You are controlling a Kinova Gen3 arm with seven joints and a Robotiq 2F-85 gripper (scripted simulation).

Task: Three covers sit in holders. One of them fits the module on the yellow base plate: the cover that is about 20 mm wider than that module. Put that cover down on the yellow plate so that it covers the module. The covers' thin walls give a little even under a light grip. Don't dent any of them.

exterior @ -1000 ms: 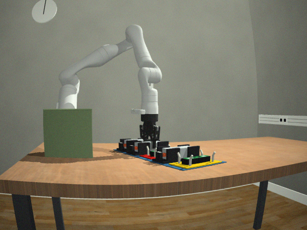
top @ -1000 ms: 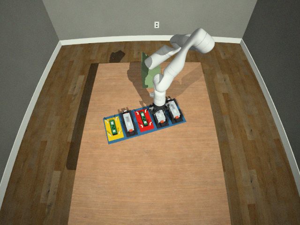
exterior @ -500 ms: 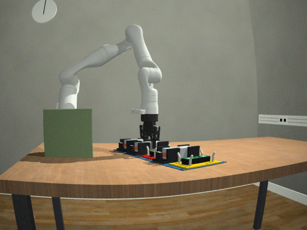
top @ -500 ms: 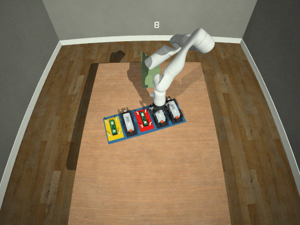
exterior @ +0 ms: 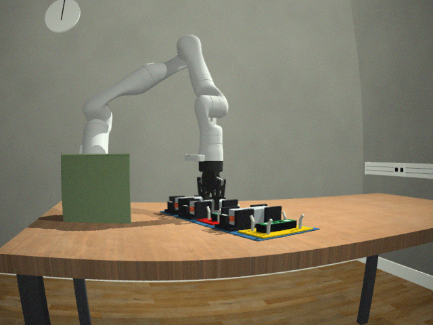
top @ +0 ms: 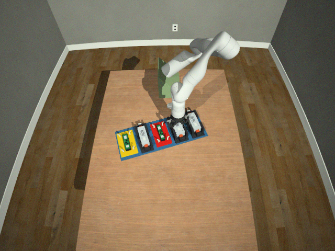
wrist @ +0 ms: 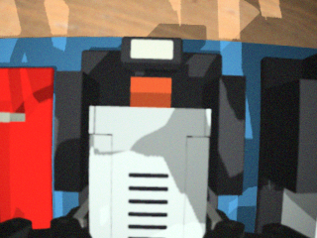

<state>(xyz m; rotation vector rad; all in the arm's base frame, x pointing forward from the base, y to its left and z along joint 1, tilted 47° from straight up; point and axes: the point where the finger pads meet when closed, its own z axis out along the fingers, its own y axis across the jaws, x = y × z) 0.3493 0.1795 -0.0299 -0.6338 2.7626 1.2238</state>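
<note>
The yellow plate (top: 126, 143) with its green module (top: 125, 140) lies at the left end of the blue mat; the plate also shows in the side view (exterior: 279, 231). Three white covers sit in black holders: the left one (top: 144, 136), the middle one (top: 178, 130) and the right one (top: 194, 123). My gripper (top: 177, 121) stands straight down over the middle cover, low at the holders in the side view (exterior: 210, 197). In the wrist view its fingers press on both side walls of that cover (wrist: 149, 174), which still sits in its holder.
A red plate (top: 161, 133) with a second green module lies between the left and middle holders. White guide posts stand around both plates. A green box (exterior: 95, 187) stands at the back of the table by the arm's base.
</note>
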